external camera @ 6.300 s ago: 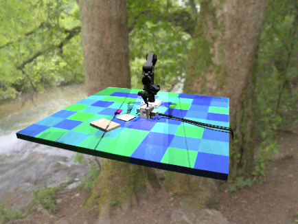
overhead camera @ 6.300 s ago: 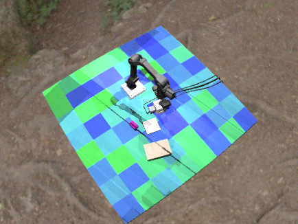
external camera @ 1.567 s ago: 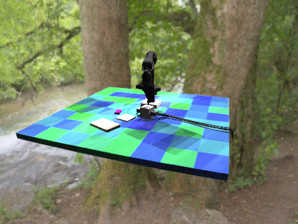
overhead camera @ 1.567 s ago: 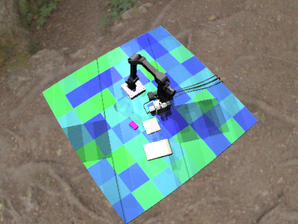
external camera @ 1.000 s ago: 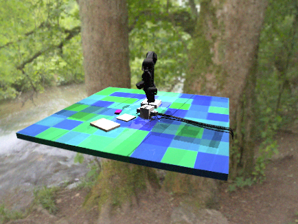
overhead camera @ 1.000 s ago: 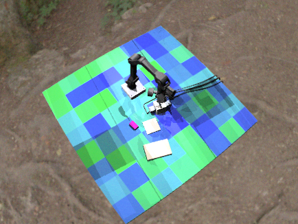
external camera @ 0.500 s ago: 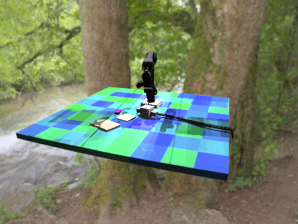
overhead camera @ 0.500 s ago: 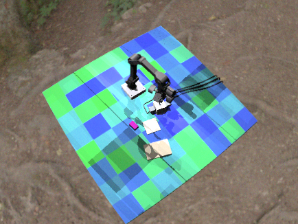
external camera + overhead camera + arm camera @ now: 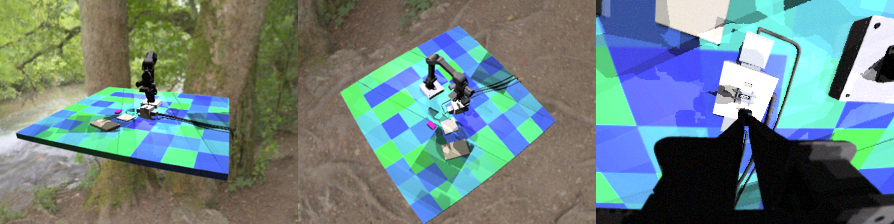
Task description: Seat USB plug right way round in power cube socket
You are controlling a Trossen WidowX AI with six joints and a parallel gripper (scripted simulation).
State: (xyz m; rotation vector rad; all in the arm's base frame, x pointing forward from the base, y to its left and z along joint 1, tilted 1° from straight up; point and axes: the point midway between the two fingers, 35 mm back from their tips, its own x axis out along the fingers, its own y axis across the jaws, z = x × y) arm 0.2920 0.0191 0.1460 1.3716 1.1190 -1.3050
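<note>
The white power cube [image 9: 458, 108] [image 9: 146, 112] [image 9: 731, 77] stands on the checkered table. The wrist view looks down on its top, where the metal-rimmed socket [image 9: 744, 96] shows in front of my fingertips. My gripper [image 9: 746, 120] is nearly closed, shut on a small dark piece, the USB plug [image 9: 745, 113], over the cube's near edge. The plug's body is mostly hidden by the fingers, and its height over the top and which way round it faces are not clear. A white side plug [image 9: 756, 50] with a cable sits at the cube's far side.
Dark cables [image 9: 497, 87] [image 9: 192, 121] [image 9: 798, 62] run from the cube, one looping beside it. A small pale slab [image 9: 449, 126] [image 9: 125, 117] [image 9: 693, 17], a larger slab [image 9: 456, 150] [image 9: 104, 124] and a magenta block [image 9: 431, 125] [image 9: 118, 111] lie nearby. The arm's white base [image 9: 431, 91] [image 9: 861, 82] is close.
</note>
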